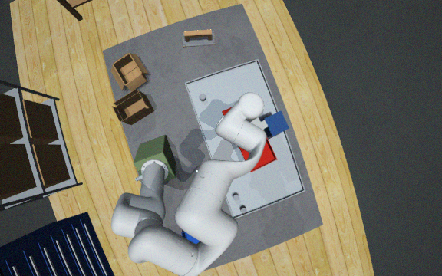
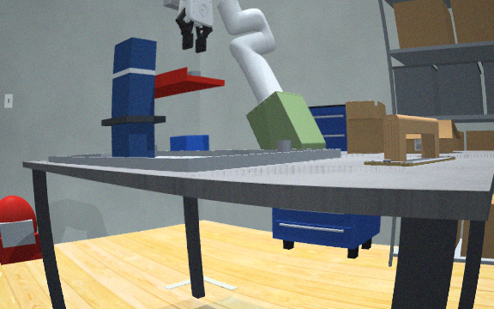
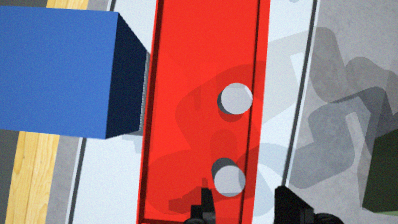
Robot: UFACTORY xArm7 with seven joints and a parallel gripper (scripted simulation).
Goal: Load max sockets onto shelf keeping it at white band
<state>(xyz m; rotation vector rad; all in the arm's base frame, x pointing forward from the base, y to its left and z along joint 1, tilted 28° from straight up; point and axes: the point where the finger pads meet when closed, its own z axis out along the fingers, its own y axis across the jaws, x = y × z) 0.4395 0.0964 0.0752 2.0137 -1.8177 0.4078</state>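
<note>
The red shelf [image 1: 267, 155] [image 2: 174, 87] [image 3: 200, 40] is on the blue post [image 1: 277, 123] [image 2: 133, 96] [image 3: 55, 70]. In the exterior view its top edge meets the post close below the white band [image 2: 123, 73]. Two grey sockets stand inside its rim: one socket [image 3: 236, 98] near the outer long edge, another socket [image 3: 229, 180] closer to one end. My gripper [image 2: 194, 48] [image 3: 242, 206] is part-way open and empty, above the shelf. A third socket [image 1: 202, 97] [image 2: 284, 145] stands on the tray; two more sockets [image 1: 235, 195] [image 1: 243, 208] stand near its opposite end.
The pale tray [image 1: 236, 77] has a low rim. A dark collar [image 2: 133, 121] surrounds the post below the shelf. A green block [image 1: 152, 153] [image 2: 290, 122] stands by the arm's base, with open cartons [image 1: 130, 73] [image 1: 134, 108] and a wooden bridge-shaped piece [image 1: 198, 34] [image 2: 412, 124] farther off.
</note>
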